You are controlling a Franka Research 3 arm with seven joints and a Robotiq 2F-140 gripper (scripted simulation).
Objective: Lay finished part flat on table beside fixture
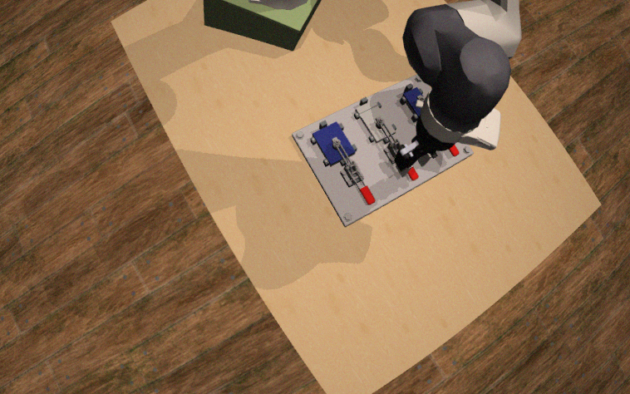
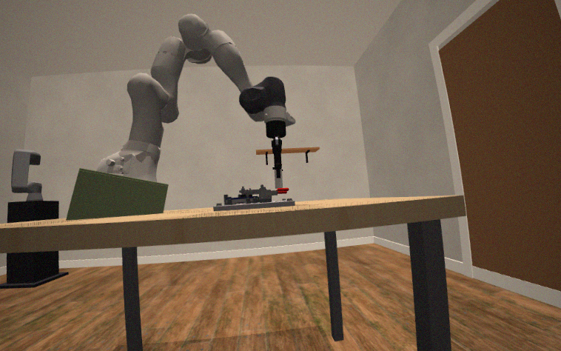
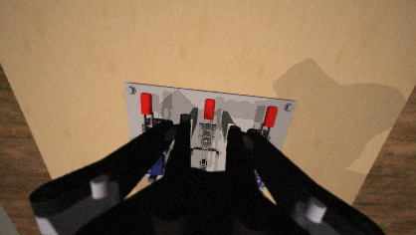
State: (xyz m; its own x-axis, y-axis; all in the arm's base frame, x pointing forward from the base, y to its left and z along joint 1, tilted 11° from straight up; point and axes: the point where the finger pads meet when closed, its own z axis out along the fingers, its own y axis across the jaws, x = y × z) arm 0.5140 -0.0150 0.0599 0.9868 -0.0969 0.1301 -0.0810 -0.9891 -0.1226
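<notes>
- Done: nothing of the removal shows as complete. The finished part (image 1: 367, 119) (image 3: 213, 161) lies in the middle nest of the fixture (image 1: 318, 169) (image 2: 252, 206) (image 3: 134, 117), with its clamp seemingly down.
- The pincer (image 1: 401, 164) (image 2: 278, 185) (image 3: 209, 117) is partly open, gripping nothing, above the middle red handle (image 1: 413, 174) (image 3: 209, 109).
- Left: probably 3 steps: release that clamp, lift the part, lay it flat on the surface (image 1: 430, 244) (image 2: 230, 221) (image 3: 209, 45).
- The 2 blue blanks (image 1: 327, 140) (image 3: 156, 166) look seated; the arm covers 1 partly overhead.
- Hard to tell: the milled slot, and any pincer contact with the handle.
</notes>
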